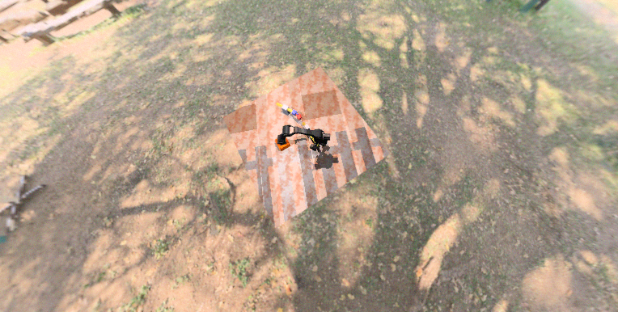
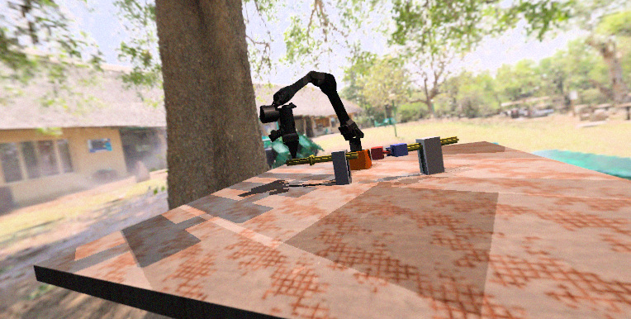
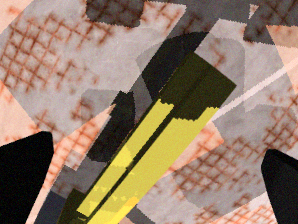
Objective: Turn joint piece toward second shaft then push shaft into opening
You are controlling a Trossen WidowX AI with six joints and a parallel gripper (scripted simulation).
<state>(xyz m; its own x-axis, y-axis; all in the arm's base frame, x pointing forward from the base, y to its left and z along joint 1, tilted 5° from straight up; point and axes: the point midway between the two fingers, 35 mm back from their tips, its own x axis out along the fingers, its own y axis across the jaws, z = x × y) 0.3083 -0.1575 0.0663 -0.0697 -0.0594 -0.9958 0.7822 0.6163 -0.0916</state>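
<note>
The yellow second shaft point(image 2: 310, 159) point(image 3: 143, 163) runs through a grey block point(image 2: 340, 167). Its free left end shows in the wrist view as a darker tip. My gripper point(image 2: 292, 154) point(image 3: 161, 153) point(image 1: 315, 146) is open and points down, with one black finger on each side of this shaft near its free end; I cannot tell whether they touch it. The red and blue joint piece point(image 2: 386, 151) point(image 1: 295, 113) sits to the right, on the fixed shaft point(image 2: 443, 141), which is held in a taller grey block point(image 2: 430, 155).
The arm's orange base point(image 2: 361, 159) point(image 1: 282, 145) stands just behind the shafts, between the two blocks. Everything stands on a patterned table top point(image 2: 397, 237) point(image 1: 281, 180); its left edge is close to the gripper. A big tree trunk point(image 2: 202, 73) rises behind.
</note>
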